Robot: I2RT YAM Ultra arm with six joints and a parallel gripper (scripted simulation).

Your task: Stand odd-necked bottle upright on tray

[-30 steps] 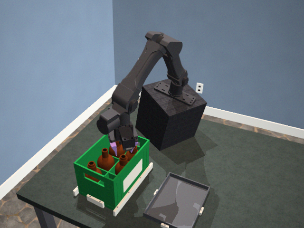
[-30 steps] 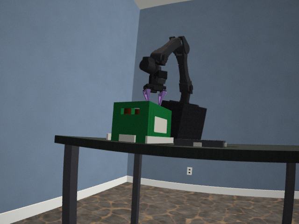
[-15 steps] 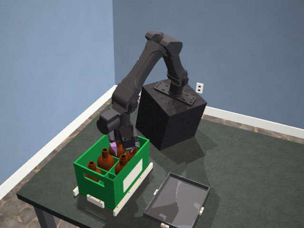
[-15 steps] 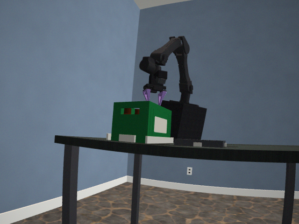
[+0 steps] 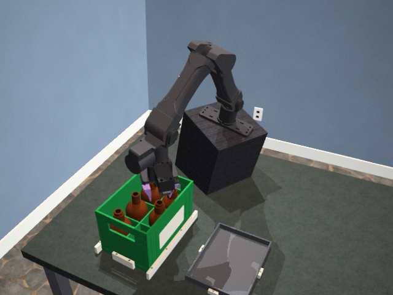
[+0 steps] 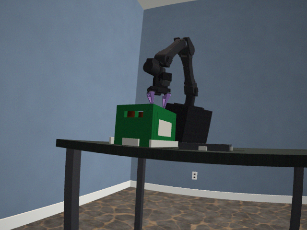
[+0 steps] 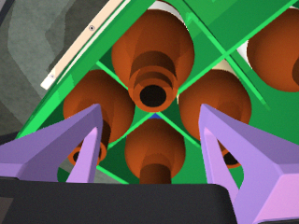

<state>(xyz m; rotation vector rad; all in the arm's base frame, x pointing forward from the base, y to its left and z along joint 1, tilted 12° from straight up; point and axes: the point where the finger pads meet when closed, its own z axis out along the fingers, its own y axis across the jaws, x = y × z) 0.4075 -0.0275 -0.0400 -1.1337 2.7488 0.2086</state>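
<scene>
It is a plain indoor room, though whether it belongs to a home, a lab or a workshop cannot be told. Smooth blue walls [image 5: 285,63] [image 6: 235,74] meet in a corner, with white baseboard [image 5: 330,158] [image 6: 223,194] along their foot and a white power outlet [image 5: 258,114] [image 6: 194,175] on one of them. The floor [image 5: 19,273] [image 6: 173,210] has a pattern of irregular brown stones with lighter joints. A dark table [image 5: 317,222] [image 6: 223,158] carries a robot arm [image 5: 183,82] [image 6: 188,69] bolted to a black block [image 5: 196,158] [image 6: 195,126], which makes the spot a robot work station.
</scene>
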